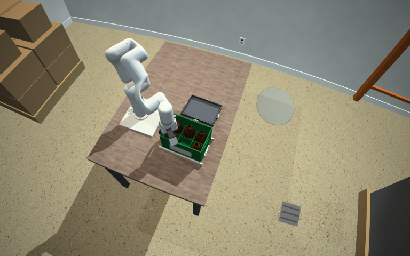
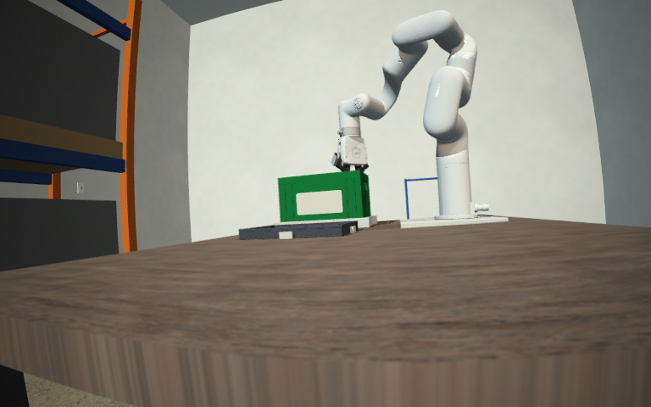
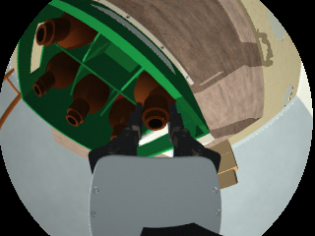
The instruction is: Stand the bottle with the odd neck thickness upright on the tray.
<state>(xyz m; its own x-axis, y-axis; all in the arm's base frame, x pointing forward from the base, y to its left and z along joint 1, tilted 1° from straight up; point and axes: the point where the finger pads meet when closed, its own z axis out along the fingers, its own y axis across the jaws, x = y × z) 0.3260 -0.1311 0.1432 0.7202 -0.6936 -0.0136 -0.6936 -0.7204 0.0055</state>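
The green crate (image 1: 197,156) (image 2: 287,198) (image 3: 110,59) stands on the table with brown bottles upright in its cells. My gripper (image 1: 171,136) (image 2: 351,168) (image 3: 156,110) reaches down into the crate's corner cell nearest the arm. It is shut on the neck of a brown bottle (image 3: 156,102) just below the mouth. The bottle stands in its cell. Other bottles (image 1: 189,131) (image 1: 200,136) (image 1: 196,146) (image 3: 51,31) (image 3: 74,114) stand in the neighbouring cells. The dark empty tray (image 1: 200,110) (image 2: 297,231) lies flat right behind the crate.
The arm's white base (image 1: 137,122) (image 2: 453,218) sits on the wooden table (image 1: 187,69) (image 2: 336,287) left of the crate. Cardboard boxes (image 1: 26,57) are stacked on the floor at the far left. An orange rack (image 2: 127,125) stands off the table.
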